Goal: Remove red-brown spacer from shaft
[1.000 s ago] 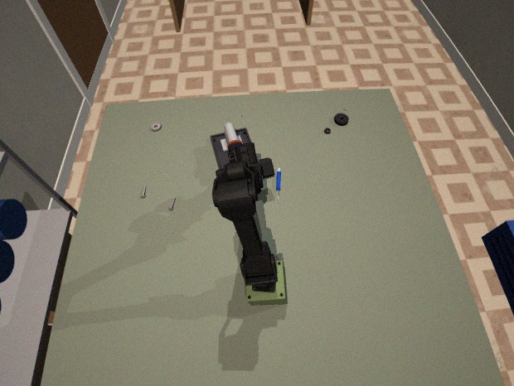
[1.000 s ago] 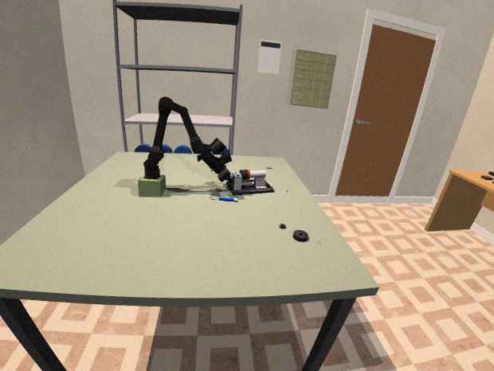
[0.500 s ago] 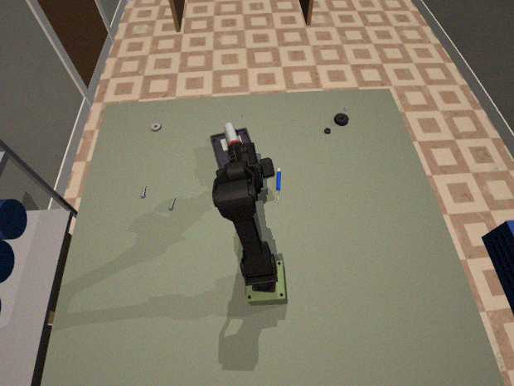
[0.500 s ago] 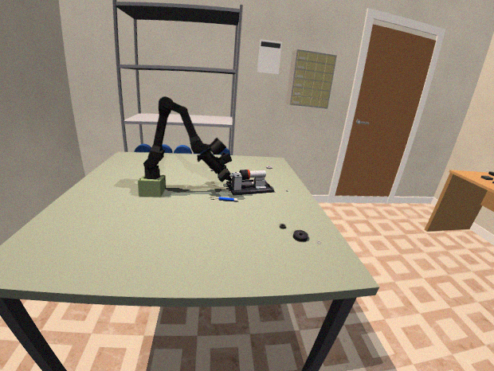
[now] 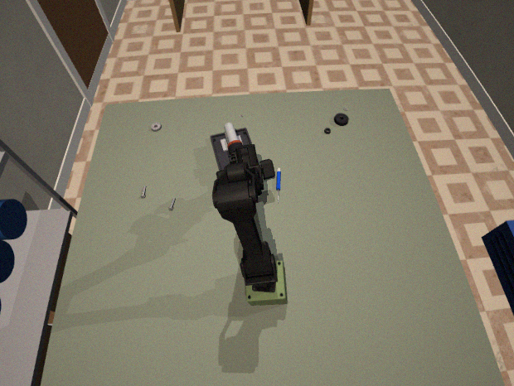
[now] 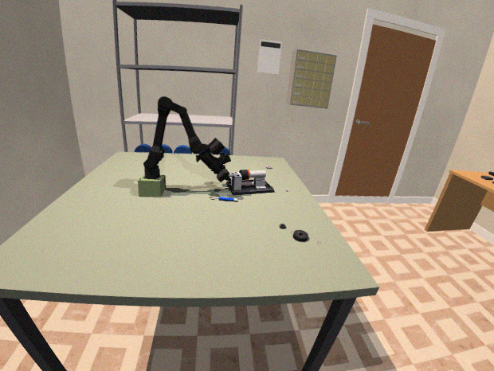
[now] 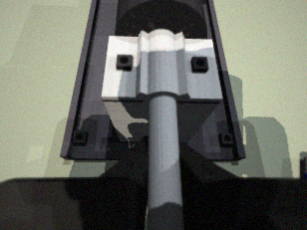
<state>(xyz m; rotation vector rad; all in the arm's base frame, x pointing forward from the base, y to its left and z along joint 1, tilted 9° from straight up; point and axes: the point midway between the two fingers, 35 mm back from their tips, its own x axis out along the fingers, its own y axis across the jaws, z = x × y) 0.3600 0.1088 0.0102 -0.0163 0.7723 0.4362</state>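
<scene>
Grey shaft clamped in pincer, wrist cam only; top: red-brown spacer visible.

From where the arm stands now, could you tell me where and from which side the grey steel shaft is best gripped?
Grip the bare free end of the grey steel shaft, the length sticking out of the small white bearing block toward the arm's base. Come in along its axis, fingers either side: it is a smooth round bar, lying level, with room around it. The black claw is already shut on that end.

End effector clamped on the shaft (arm angled down).
</scene>
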